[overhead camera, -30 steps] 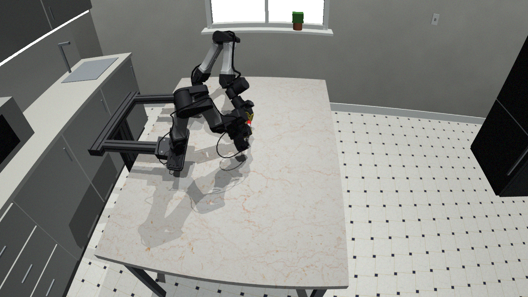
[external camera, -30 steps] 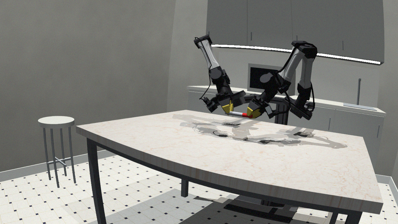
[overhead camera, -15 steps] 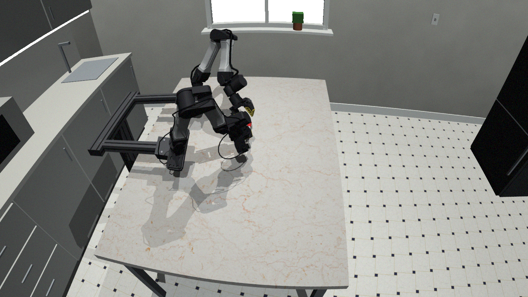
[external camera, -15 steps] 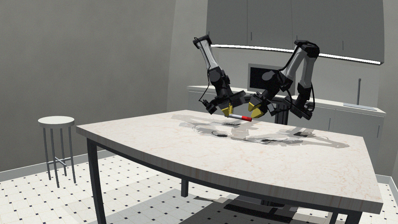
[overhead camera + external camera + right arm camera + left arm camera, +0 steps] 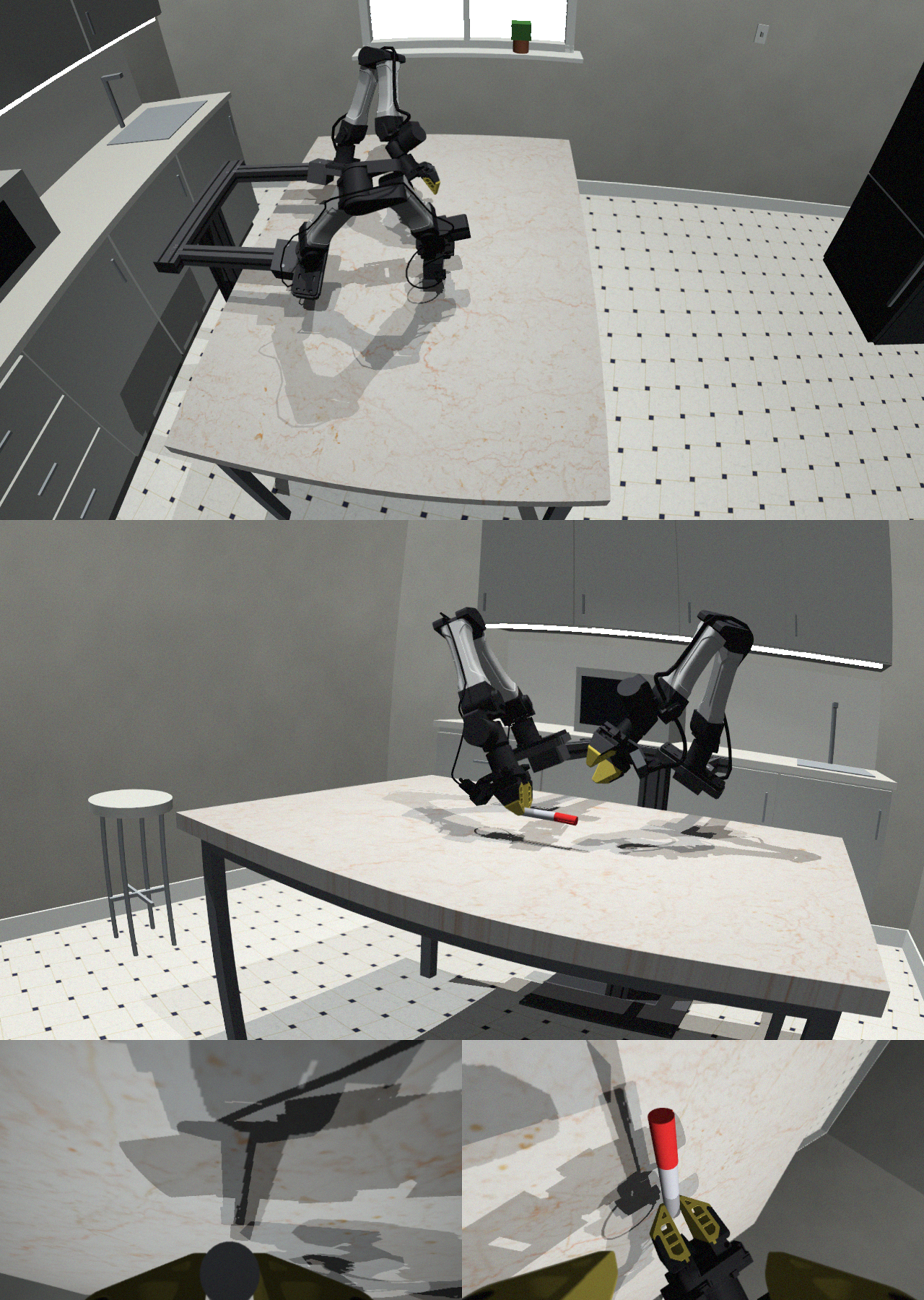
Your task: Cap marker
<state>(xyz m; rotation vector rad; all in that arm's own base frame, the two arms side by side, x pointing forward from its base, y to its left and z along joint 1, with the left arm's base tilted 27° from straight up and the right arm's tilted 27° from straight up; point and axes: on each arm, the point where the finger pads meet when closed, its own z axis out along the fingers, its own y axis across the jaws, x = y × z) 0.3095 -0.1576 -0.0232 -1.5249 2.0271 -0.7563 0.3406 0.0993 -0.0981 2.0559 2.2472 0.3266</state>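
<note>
The marker (image 5: 539, 814) (image 5: 669, 1181) (image 5: 229, 1271) sits at the centre of your exterior frame, raised just above the desk (image 5: 504, 388) (image 5: 646, 908) (image 5: 733, 1112) (image 5: 54, 1184), its red cap (image 5: 567, 818) (image 5: 665, 1141) pointing right. The cap meets the white barrel with no gap you can see, though you can't confirm full seating. Your right gripper (image 5: 523, 804) (image 5: 669, 1199) (image 5: 229, 1264) is clenched on the barrel's rear, probably to keep the capped end free for pushing and to carry the marker down. Your left gripper (image 5: 431, 185) (image 5: 593, 768) (image 5: 691, 1262), upper right of the marker in that frame, is released and apart from the cap, presumably giving it room. If the cap is home, lower the marker flat before letting go, lest it roll.

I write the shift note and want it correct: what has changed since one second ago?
The left gripper let go of the red cap and backed away, open. The right gripper moved down, bringing the marker closer to the table. It still holds the marker; the cap is still on.
</note>
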